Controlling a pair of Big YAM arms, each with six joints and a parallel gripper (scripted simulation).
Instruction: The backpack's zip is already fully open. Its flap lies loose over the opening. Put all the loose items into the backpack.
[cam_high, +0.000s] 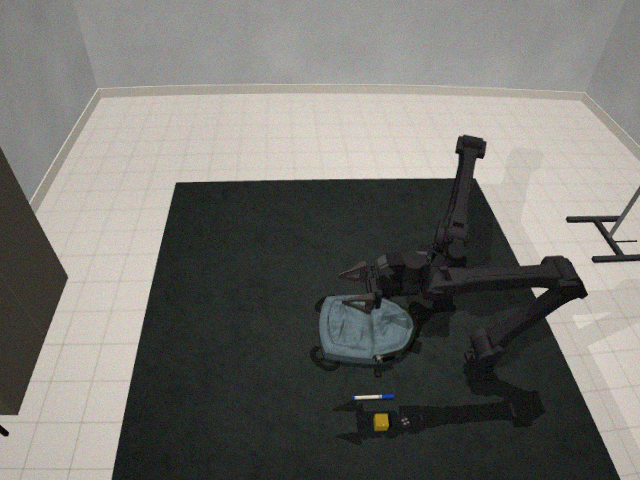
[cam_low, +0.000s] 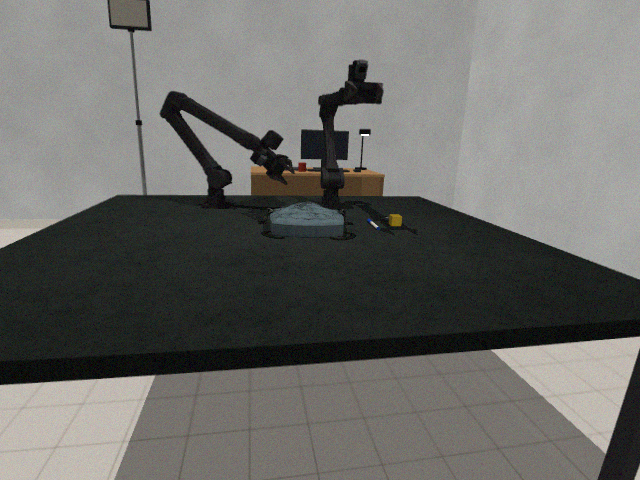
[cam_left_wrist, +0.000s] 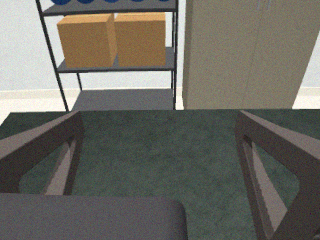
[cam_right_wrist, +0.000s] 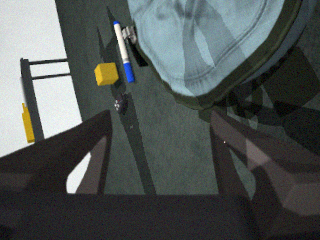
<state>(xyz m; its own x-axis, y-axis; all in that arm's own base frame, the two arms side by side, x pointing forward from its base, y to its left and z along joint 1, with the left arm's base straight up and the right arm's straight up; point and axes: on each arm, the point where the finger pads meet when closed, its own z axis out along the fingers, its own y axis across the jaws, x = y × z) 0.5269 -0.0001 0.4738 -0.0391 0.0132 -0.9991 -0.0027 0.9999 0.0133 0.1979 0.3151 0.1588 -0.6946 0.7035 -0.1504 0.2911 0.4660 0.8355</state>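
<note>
A light blue backpack (cam_high: 343, 330) (cam_low: 306, 228) (cam_right_wrist: 158, 33) lies flat, its top cloth over the opening; its inside is hidden. Beside it lie a white marker with blue ends (cam_high: 368, 397) (cam_low: 374, 224) (cam_right_wrist: 121, 44), a yellow cube (cam_high: 381, 422) (cam_low: 395, 220) (cam_right_wrist: 106, 74) and a small dark item with pale spots (cam_high: 405, 421) (cam_right_wrist: 119, 104). My left gripper (cam_high: 342, 289) (cam_low: 367, 93) (cam_left_wrist: 159, 120) is open and empty, high above the table. My right gripper (cam_low: 290, 177) (cam_right_wrist: 161, 119) is partly open and empty, above the backpack's arm-side end, hidden in the top view.
The left arm passes over the right forearm in the top view. Dark straps (cam_high: 324, 360) (cam_low: 343, 236) stick out from the backpack onto the dark table top (cam_high: 222, 330) (cam_low: 232, 289). A shelf with boxes (cam_left_wrist: 140, 40) and a cabinet (cam_left_wrist: 225, 55) stand beyond the table.
</note>
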